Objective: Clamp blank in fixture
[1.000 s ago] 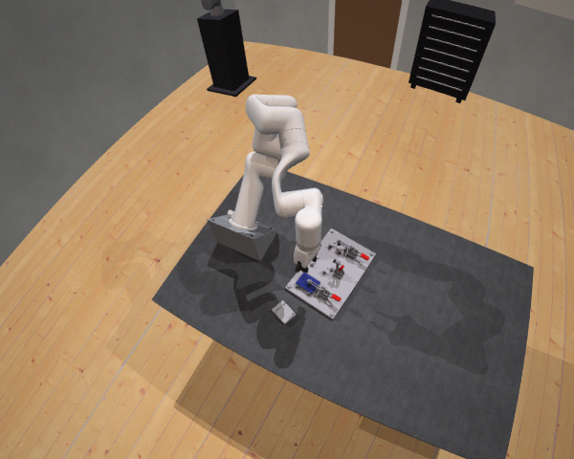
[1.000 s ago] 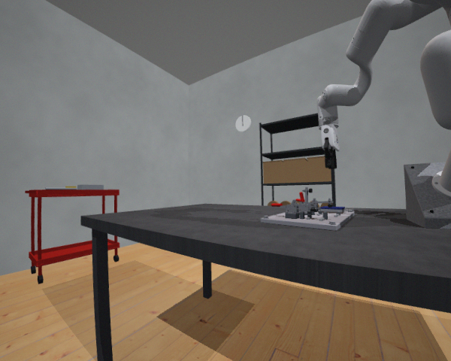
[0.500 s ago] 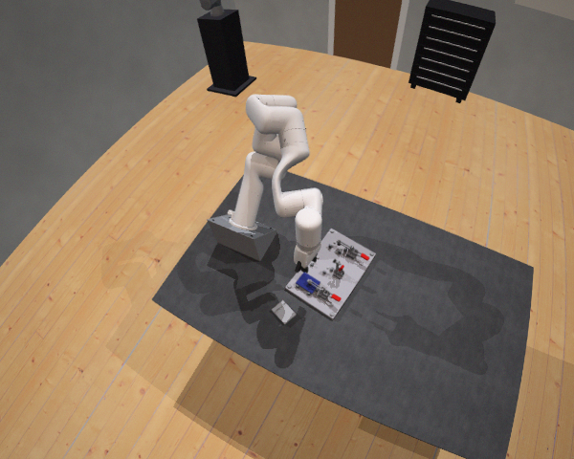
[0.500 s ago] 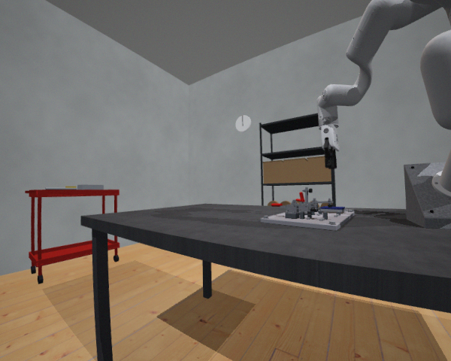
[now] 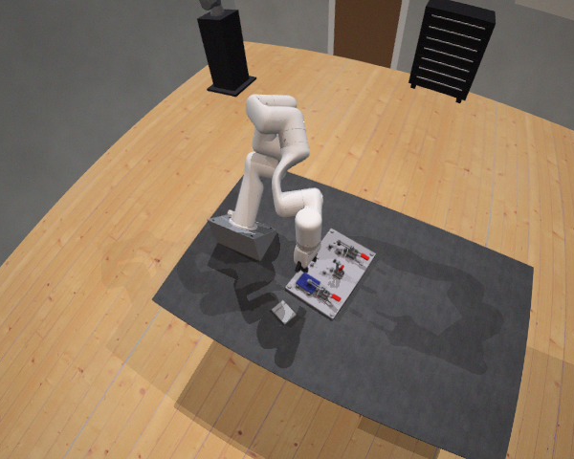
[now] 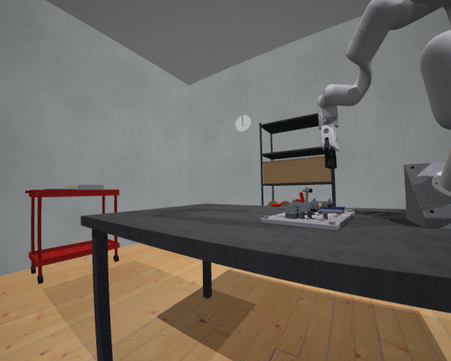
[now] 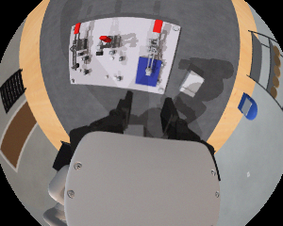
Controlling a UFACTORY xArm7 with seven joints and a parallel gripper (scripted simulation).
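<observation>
From my seat, the wrist housing (image 7: 141, 195) hides the gripper (image 7: 149, 120) fingertips. Below the tool, the clamp handles (image 5: 335, 297) look too small for me to judge locked, and the finished part (image 5: 284, 312) shows no readable slot.
</observation>
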